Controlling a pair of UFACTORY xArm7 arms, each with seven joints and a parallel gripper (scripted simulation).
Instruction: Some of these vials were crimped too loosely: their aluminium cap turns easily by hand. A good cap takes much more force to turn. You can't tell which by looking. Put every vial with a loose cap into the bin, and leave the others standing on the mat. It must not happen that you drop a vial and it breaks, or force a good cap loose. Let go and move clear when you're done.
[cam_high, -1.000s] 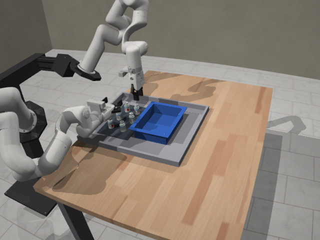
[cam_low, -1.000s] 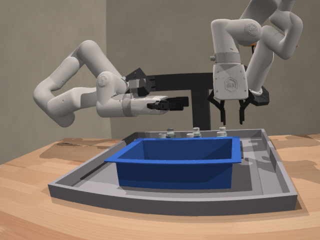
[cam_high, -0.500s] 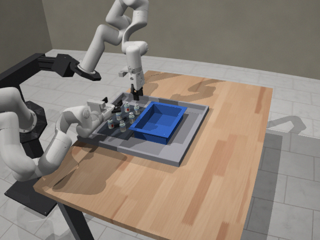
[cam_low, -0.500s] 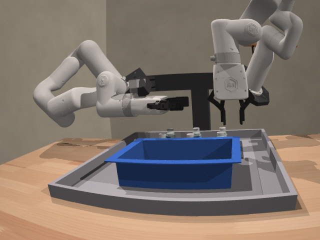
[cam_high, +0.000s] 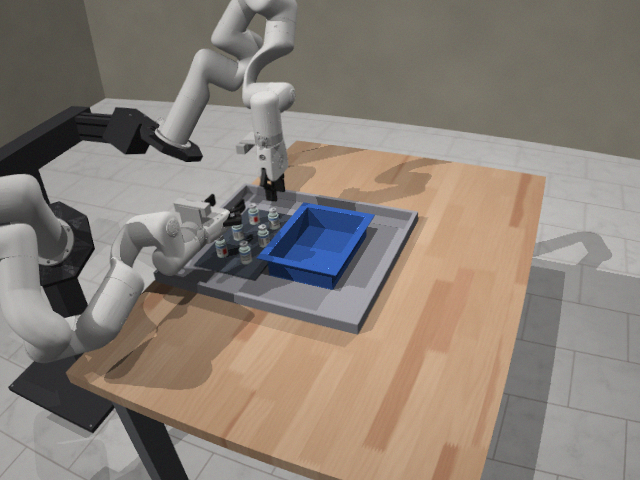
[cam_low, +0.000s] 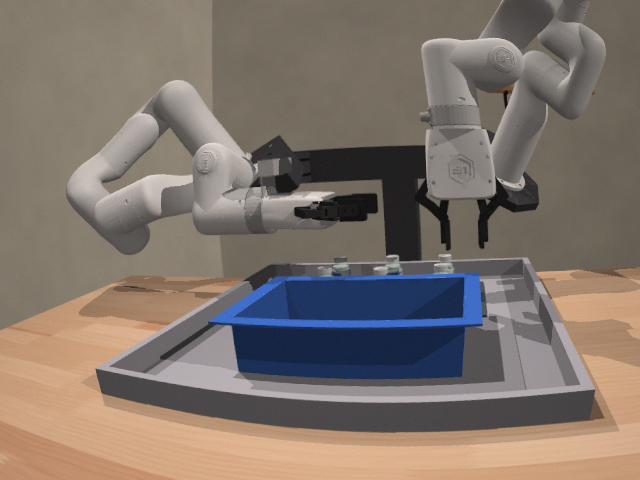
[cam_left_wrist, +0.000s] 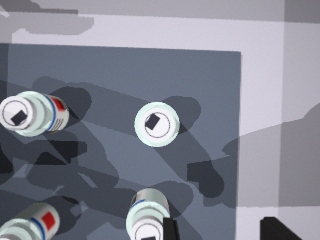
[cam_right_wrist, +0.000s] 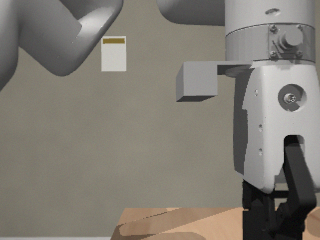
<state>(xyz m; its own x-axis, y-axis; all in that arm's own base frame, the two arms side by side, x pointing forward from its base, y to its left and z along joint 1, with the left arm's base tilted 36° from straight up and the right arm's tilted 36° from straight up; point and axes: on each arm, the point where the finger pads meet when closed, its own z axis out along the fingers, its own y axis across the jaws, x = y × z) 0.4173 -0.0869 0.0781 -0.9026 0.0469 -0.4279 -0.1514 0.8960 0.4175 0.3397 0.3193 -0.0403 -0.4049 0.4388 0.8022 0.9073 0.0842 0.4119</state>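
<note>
6 capped glass vials (cam_high: 263, 236) (cam_low: 392, 266) (cam_left_wrist: 157, 125) stood upright on the dark mat (cam_high: 253, 269) (cam_left_wrist: 200, 70), beside the blue bin (cam_high: 333, 266) (cam_low: 351, 351). The left claw (cam_high: 271, 196) (cam_low: 464, 245) (cam_left_wrist: 220, 232) (cam_right_wrist: 272, 225) pointed down above them, part-open and holding nothing. The right claw (cam_high: 235, 212) (cam_low: 356, 206) lay sideways, wide open and unloaded, higher than the vials. Mat and bin sat inside 1 grey tray (cam_high: 356, 321) (cam_low: 346, 408) (cam_left_wrist: 260, 30) on the wooden tabletop (cam_high: 439, 310) (cam_low: 516, 454) (cam_right_wrist: 155, 225).

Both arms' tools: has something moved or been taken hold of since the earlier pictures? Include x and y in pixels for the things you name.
No visible change. The left tool (cam_high: 272, 196) (cam_low: 464, 245) (cam_left_wrist: 220, 230) (cam_right_wrist: 272, 220) and right tool (cam_high: 240, 212) (cam_low: 369, 206) are where they were, both open; nothing was taken hold of or let go. The six vials (cam_high: 263, 237) (cam_low: 392, 267) (cam_left_wrist: 157, 124) stay standing on the mat (cam_high: 214, 262) (cam_left_wrist: 200, 65), and the blue bin (cam_high: 310, 267) (cam_low: 351, 324) stays in place.
</note>
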